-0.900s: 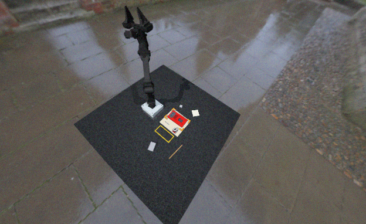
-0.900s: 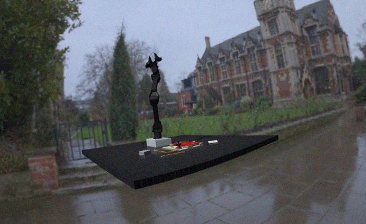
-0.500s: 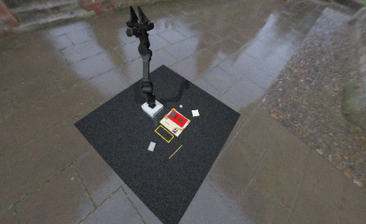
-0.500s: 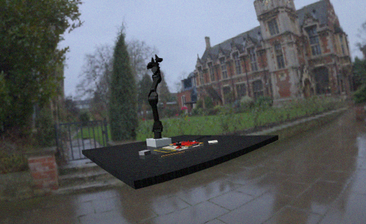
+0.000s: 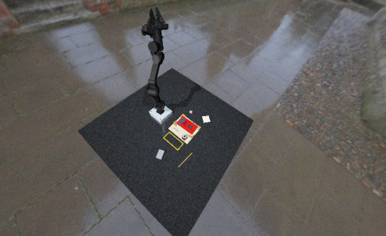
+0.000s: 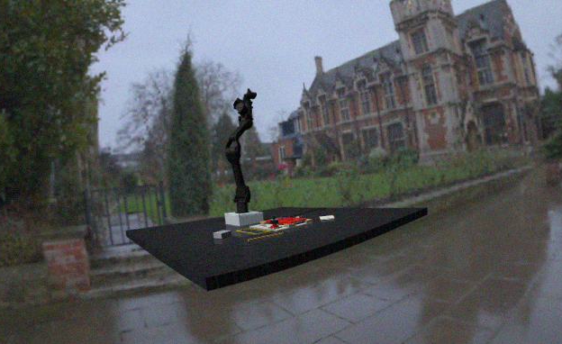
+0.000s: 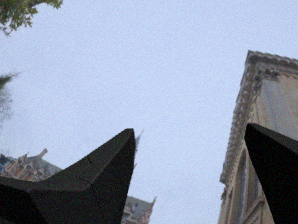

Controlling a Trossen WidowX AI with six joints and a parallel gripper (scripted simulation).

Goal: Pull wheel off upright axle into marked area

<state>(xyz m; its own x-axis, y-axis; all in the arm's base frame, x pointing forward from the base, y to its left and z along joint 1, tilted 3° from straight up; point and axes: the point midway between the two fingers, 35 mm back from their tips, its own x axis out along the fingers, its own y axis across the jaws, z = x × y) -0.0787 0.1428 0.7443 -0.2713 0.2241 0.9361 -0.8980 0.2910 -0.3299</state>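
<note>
The wheel (image 5: 185,136) (image 6: 274,221) shows as a small dark and white shape at the near corner of a cream board; the axle is too small to make out. The marked area is a yellow outline (image 5: 171,144) on the black table top, beside the board. My gripper (image 5: 154,10) (image 6: 250,93) (image 7: 192,134) is open and empty, high above the table with its fingers pointing up, far from the wheel. The wrist view shows only the two dark fingers, sky and buildings.
The board carries a red panel (image 5: 192,128) with dark parts and orange corner marks. A grey block (image 5: 160,154) (image 6: 222,234) and a thin orange stick (image 5: 185,160) lie beyond the outline. A white square (image 5: 206,118) (image 6: 327,218) and a small pale piece (image 5: 190,112) lie past the board's other side.
</note>
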